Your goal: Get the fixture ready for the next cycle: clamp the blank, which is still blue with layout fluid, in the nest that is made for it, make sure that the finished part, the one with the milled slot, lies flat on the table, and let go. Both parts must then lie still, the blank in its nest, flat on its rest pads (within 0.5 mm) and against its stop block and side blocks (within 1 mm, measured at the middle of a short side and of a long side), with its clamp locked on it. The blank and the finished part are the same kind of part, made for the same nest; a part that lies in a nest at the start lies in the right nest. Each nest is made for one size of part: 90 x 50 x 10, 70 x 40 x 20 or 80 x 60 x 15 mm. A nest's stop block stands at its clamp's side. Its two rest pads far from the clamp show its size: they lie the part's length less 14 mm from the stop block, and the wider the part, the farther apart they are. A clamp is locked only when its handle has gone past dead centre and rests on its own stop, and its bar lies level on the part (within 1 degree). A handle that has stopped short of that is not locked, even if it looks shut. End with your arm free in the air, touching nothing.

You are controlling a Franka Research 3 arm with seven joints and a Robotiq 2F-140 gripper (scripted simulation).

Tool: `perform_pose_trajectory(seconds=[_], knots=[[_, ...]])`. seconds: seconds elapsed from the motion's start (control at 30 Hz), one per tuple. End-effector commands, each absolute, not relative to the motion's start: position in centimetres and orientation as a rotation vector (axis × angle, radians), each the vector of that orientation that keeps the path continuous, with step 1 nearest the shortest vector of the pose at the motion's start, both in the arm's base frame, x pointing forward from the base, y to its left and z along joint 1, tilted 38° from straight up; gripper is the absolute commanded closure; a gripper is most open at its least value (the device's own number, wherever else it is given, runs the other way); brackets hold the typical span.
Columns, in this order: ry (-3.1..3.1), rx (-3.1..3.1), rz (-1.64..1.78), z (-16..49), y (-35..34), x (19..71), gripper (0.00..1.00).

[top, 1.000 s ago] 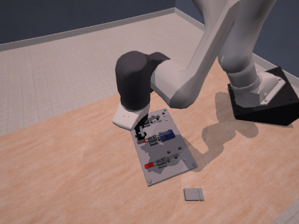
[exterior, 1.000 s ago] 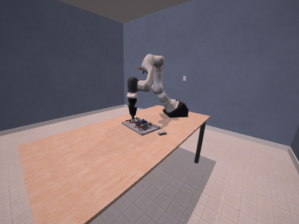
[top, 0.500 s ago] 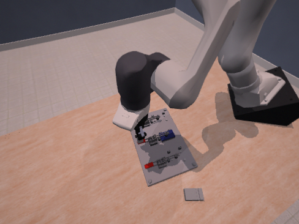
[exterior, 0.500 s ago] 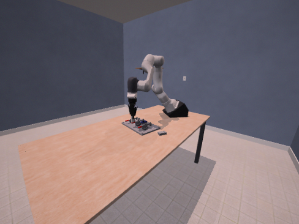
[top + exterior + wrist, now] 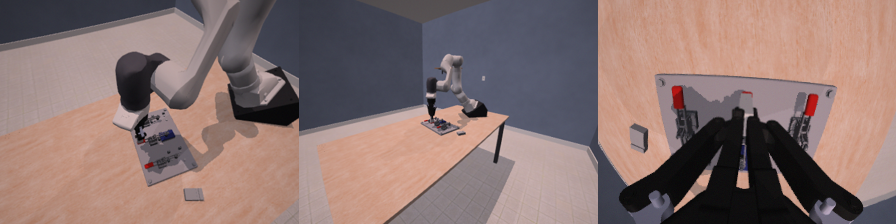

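The blank (image 5: 168, 135) (image 5: 443, 122) (image 5: 743, 157), blue, lies in the middle nest of the grey fixture plate (image 5: 166, 172) (image 5: 773, 89). The middle clamp's bar reaches over it. That clamp's red handle (image 5: 144, 141) (image 5: 747, 93) is down, pointing away from the blank; whether it rests on its stop cannot be told. My gripper (image 5: 140, 138) (image 5: 431, 120) (image 5: 745, 102) is shut and empty, fingertips together, pointing down at the handle's outer end. Contact is not clear. The finished part (image 5: 193, 194) (image 5: 461, 133) (image 5: 639, 139), grey with a milled slot, lies flat on the table beside the plate.
Two empty nests flank the middle one. One clamp has its red handle (image 5: 149, 165) (image 5: 678, 97) down, on the finished part's side. The other red handle (image 5: 811, 105) is on the far side, hidden behind the gripper in the top view. Rest pads and bolts stand up from the plate.
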State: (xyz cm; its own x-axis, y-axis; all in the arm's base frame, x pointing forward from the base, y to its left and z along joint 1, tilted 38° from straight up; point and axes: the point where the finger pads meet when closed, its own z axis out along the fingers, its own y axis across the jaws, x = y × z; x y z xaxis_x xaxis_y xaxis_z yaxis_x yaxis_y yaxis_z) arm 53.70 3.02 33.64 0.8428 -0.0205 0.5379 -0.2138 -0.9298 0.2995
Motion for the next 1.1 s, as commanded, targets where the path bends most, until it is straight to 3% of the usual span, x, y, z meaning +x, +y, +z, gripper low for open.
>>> perform_pose_trajectory(seconds=[0.0, 1.07], knots=[[-0.176, 2.671, 0.768, 33.3, 2.9, 53.7, 1.0], [-0.176, 2.671, 0.768, 34.7, 3.5, 52.8, 1.0]])
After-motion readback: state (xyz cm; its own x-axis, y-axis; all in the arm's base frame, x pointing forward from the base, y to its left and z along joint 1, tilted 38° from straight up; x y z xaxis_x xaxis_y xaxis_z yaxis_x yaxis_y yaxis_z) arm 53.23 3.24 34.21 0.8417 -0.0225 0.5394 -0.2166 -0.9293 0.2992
